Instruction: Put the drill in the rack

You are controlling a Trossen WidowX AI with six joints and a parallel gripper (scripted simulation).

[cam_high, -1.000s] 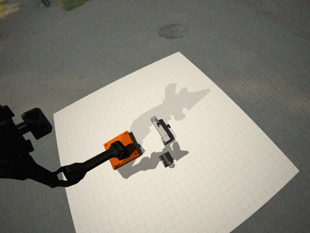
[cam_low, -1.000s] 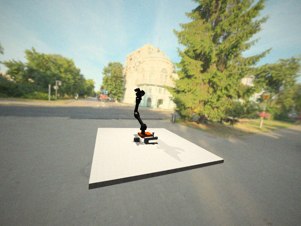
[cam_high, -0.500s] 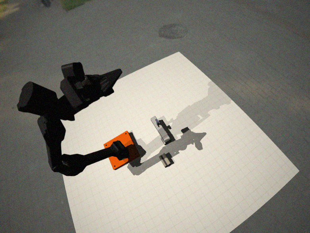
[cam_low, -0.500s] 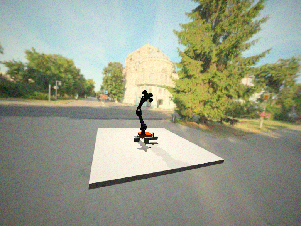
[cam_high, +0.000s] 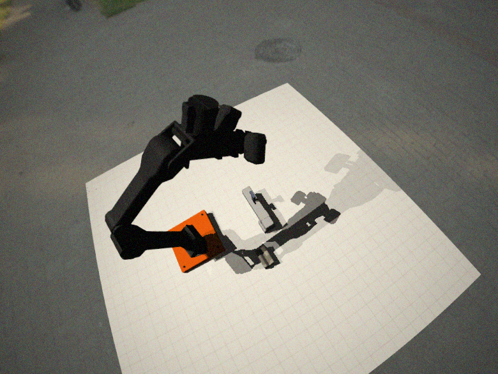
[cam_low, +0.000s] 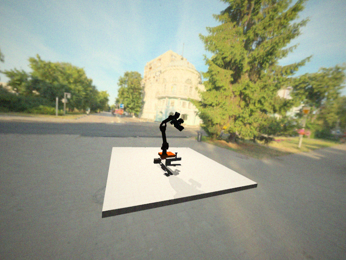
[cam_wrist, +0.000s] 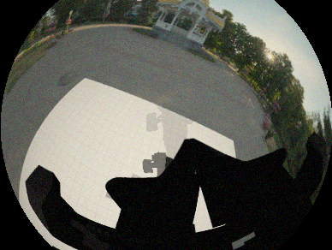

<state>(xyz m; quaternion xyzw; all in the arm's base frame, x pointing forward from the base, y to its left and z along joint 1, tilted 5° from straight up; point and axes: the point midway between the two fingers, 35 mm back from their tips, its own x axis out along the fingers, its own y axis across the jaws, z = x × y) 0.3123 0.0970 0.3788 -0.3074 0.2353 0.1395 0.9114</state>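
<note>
While the pincer (cam_high: 255, 149) (cam_low: 181, 128) (cam_wrist: 189, 143) was held closed, the gray fixture (cam_high: 257, 209) (cam_low: 173, 159) was seen well below it, on the white board (cam_high: 322, 289) (cam_low: 145, 181) (cam_wrist: 94, 128); its drill could not be told from the key.

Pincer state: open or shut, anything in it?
Shut, nothing in it. The wrist view shows the fingertips of the pincer meeting, with no object between them.
</note>
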